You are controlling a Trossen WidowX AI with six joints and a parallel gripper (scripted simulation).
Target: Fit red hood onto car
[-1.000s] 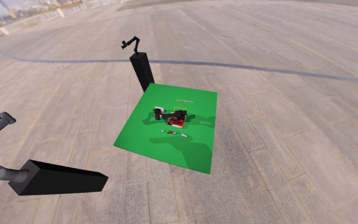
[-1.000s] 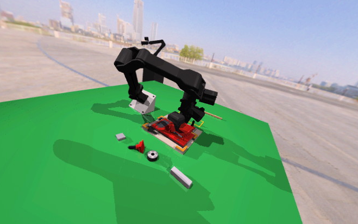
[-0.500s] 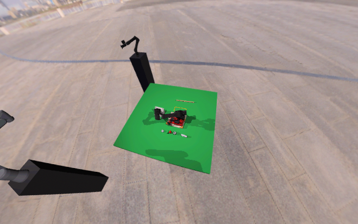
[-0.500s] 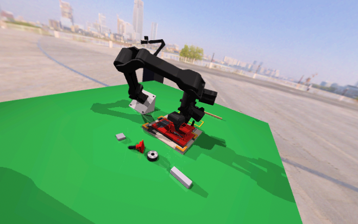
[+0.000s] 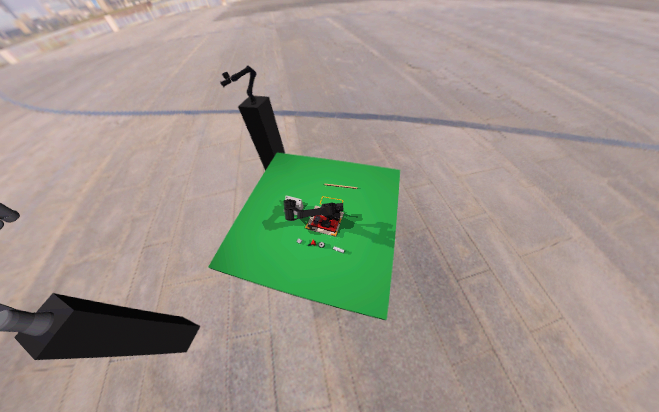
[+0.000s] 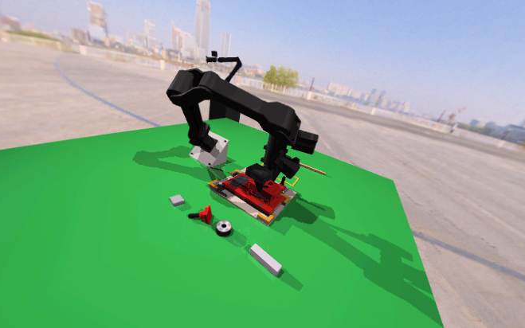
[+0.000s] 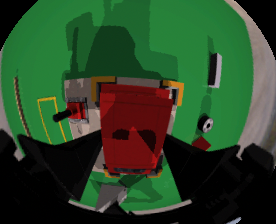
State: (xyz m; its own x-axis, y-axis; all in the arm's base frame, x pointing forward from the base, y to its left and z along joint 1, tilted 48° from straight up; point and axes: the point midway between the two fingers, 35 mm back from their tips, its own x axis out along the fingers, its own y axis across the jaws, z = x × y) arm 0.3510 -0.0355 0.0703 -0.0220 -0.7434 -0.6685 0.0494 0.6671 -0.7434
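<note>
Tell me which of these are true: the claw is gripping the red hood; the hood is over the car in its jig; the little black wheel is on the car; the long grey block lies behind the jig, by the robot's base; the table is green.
1. The gripper grips the red hood. True.
2. The hood is over the car in its jig. True; whether it sits fully flat cannot be told.
3. The black wheel is on the car. False: it lies on the table, in front of the jig.
4. The long grey block lies behind the jig, by the robot's base. False: it lies in front of the jig, nearer the exterior camera.
5. The table is green. True.
</note>
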